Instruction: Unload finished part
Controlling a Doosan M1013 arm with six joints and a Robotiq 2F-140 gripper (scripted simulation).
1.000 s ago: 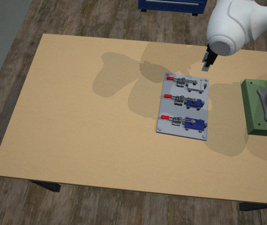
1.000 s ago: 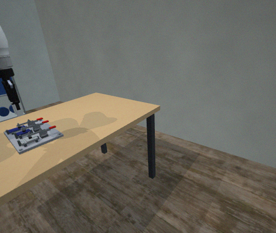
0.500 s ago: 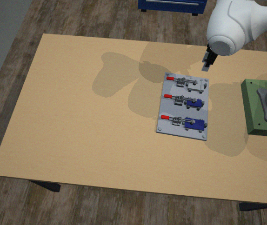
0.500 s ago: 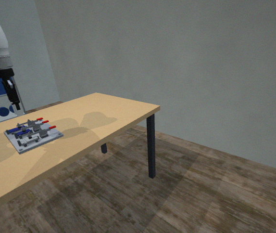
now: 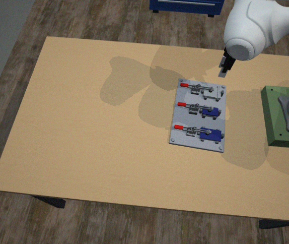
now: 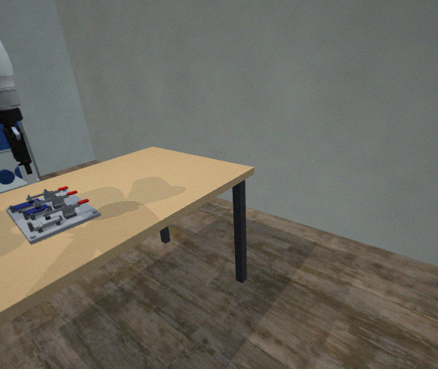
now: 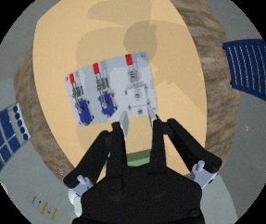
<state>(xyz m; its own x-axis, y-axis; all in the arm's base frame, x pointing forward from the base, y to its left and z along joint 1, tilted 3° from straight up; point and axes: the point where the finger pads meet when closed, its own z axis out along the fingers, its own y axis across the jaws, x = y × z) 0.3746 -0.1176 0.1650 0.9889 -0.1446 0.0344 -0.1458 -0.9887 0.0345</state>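
Note:
The grey finished part [image 5: 208, 94] [image 6: 50, 223] [image 7: 133, 99] sits in the fixture's end nest, under a red-handled clamp [image 5: 184, 84]; its slot is not clearly visible. A smaller blue blank [image 5: 215, 112] [image 6: 37, 210] sits in the middle nest and a larger blue blank [image 5: 215, 135] [image 6: 21, 206] in the far nest. Their clamps, with handles [image 5: 181, 104] [image 5: 178, 127] lying low, reach over them. Whether each clamp is locked, I cannot tell. My gripper [image 5: 221, 69] [image 6: 28, 177] [image 7: 137, 114] is partly open and empty, above the table beyond the finished part's end of the fixture.
The fixture plate [image 5: 188, 117] [image 6: 87, 215] [image 7: 118, 88] has bolts at its corners and small stops around the nests. The green robot base [image 5: 273, 118] stands to its right in the top view. A blue cabinet [image 5: 187, 6] stands on the floor beyond the table [image 5: 87, 157].

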